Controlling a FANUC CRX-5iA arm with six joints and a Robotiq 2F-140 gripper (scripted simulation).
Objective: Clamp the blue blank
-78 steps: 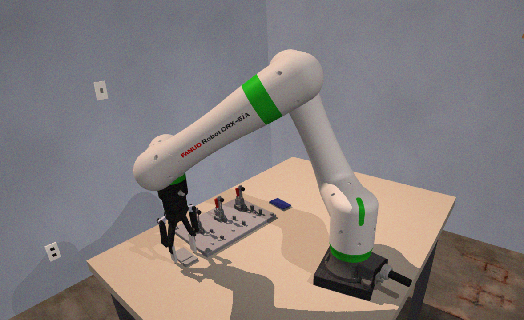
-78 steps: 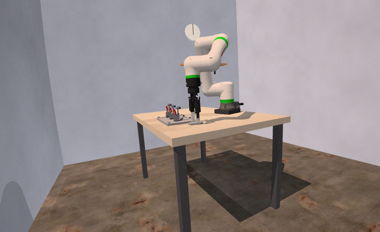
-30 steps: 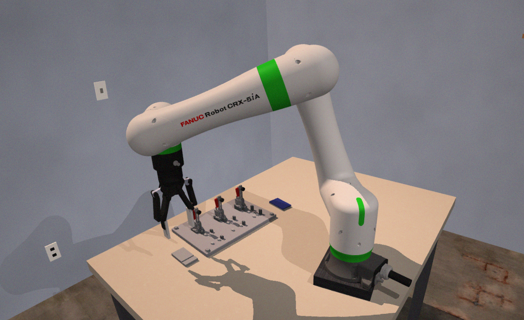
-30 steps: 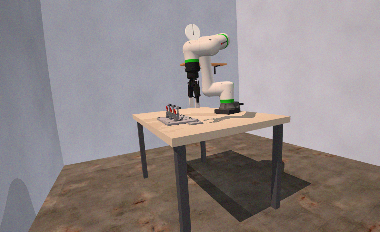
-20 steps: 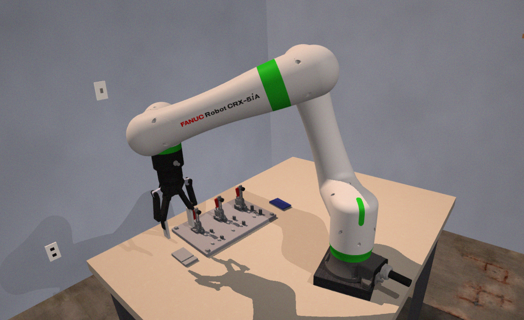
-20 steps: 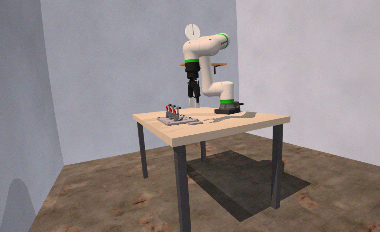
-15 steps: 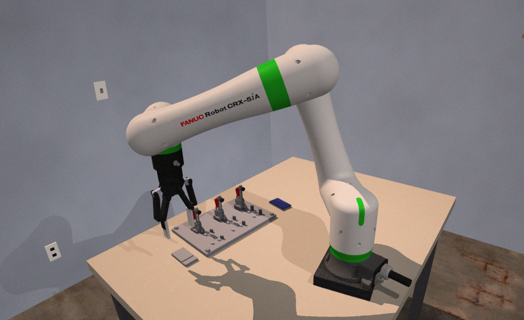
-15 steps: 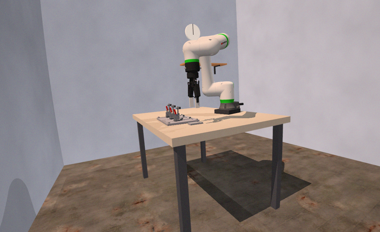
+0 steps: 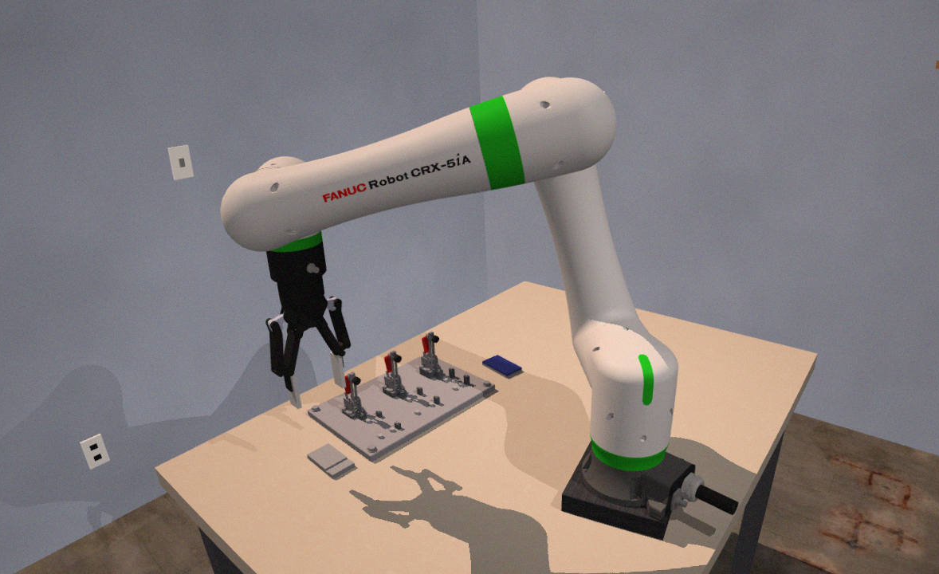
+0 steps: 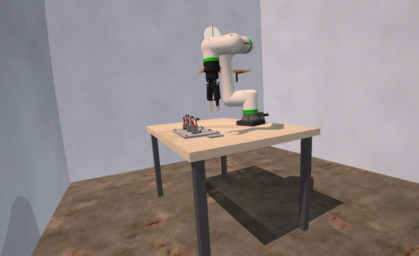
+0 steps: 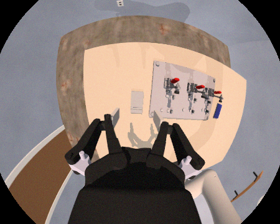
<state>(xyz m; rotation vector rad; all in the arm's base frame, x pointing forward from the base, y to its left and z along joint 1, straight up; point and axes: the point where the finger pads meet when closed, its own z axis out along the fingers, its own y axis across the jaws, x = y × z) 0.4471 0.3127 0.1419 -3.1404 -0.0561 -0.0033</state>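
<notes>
My gripper (image 9: 317,392) (image 10: 213,111) (image 11: 136,114) is open and empty, high above the table. The blue blank (image 9: 502,365) (image 11: 218,111) lies flat on the table beside the far end of the fixture plate (image 9: 337,426) (image 11: 183,116). The grey finished part (image 9: 328,458) (image 10: 215,136) (image 11: 137,99), with a slot across it, lies flat on the table off the plate's other end. The plate's three nests hold no part. Their clamps (image 9: 352,402) (image 9: 393,382) (image 9: 429,360) stand with bars raised, none locked. The blank is not made out in the exterior view.
The plate carries stop blocks, side blocks and rest pads, with bolts at its corners. The red clamp handles and upright bars rise above it. The robot base (image 9: 626,492) stands on the table (image 9: 245,492) (image 10: 252,148), on the other side of the plate from the clamps.
</notes>
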